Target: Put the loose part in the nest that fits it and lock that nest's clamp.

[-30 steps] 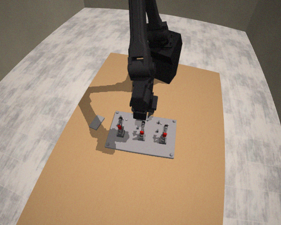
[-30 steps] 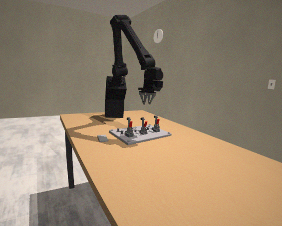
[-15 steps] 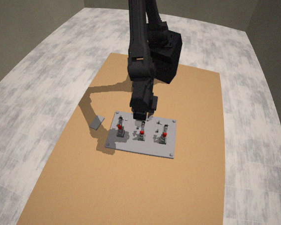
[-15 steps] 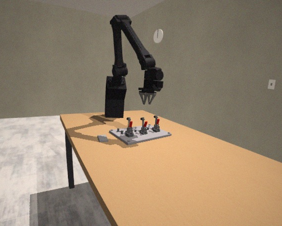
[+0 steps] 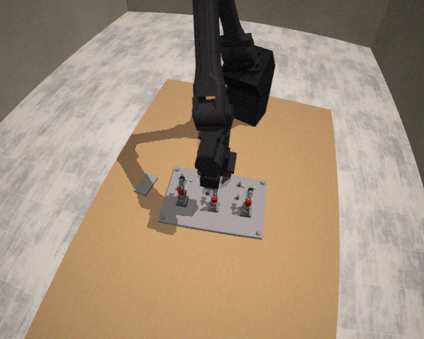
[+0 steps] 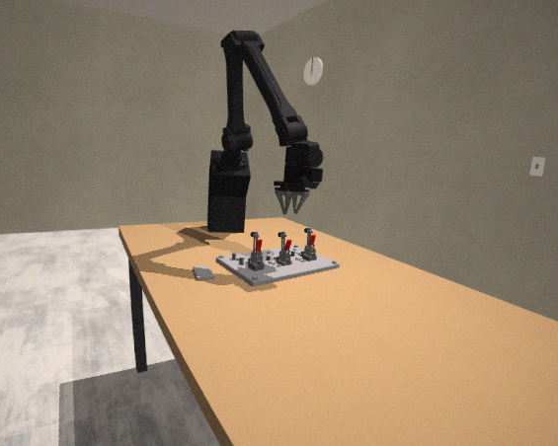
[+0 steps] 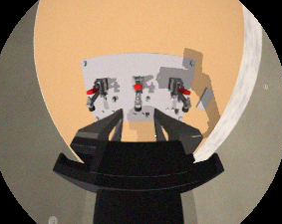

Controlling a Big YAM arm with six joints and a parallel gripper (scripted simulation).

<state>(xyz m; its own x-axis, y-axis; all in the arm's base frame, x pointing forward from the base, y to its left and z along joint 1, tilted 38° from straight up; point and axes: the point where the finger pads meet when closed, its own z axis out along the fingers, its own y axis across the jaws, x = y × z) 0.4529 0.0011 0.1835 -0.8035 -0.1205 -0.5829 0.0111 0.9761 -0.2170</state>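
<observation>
We hang our gripper (image 6: pixel 290 203) high above the fixture (image 5: pixel 226 221), fingers partly apart with nothing between them. The part (image 5: pixel 146 184) lies flat on the desk (image 5: pixel 211 285) just beside the fixture's edge, apart from it and well away from our fingers. On the fixture stand three clamps (image 5: pixel 213 202), their red handles (image 6: pixel 287 245) raised, so no nest is locked yet; the pads in each nest are too small for us to read.

We judge the part to be a thin, stiff grey plate, light enough for one grip, and hard rather than fragile. Lying flat, it gives us little to pinch from above. We would take it across its short width, fingers straddling the two long edges near the middle, so it does not swing. Its smooth faces may slip, and a low edge grip could scrape the desk, so we would come down squarely and close firmly. First we must travel sideways to it and descend.
</observation>
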